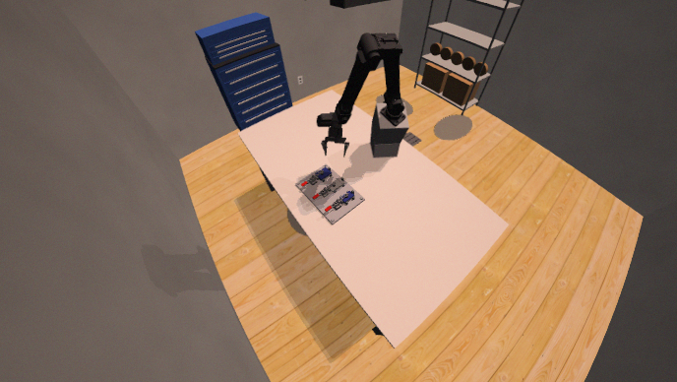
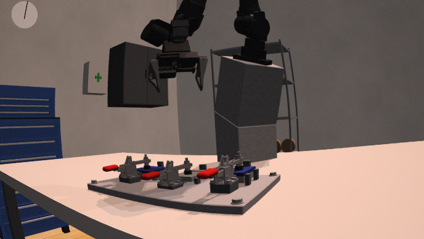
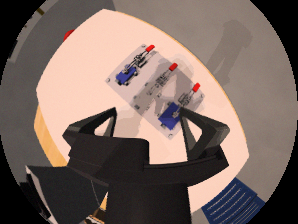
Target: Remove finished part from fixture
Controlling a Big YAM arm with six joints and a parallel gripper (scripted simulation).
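The grey fixture plate [image 1: 339, 217] [image 2: 197, 197] lies on the table [image 1: 418, 222] near its left edge. It carries three toggle clamps with red handles. The outer two stations hold blue blanks [image 1: 323, 172] [image 1: 348, 197] [image 2: 148, 169] [image 2: 244, 170] [image 3: 125, 78] [image 3: 166, 117]. The middle station holds the grey finished part [image 1: 336, 185] [image 2: 190, 175] [image 3: 157, 91]; its slot is too small to make out. My gripper [image 1: 335, 146] [image 2: 179, 87] [image 3: 148, 110] is open and empty. It hangs well above the fixture, toward its far side, fingers pointing down.
The arm's grey pedestal [image 1: 389, 135] [image 2: 246, 108] stands on the table just behind the fixture. A blue tool chest [image 1: 246, 69] [image 2: 28, 123] stands off the table's far left corner. A wire shelf [image 1: 462, 54] is at the back right.
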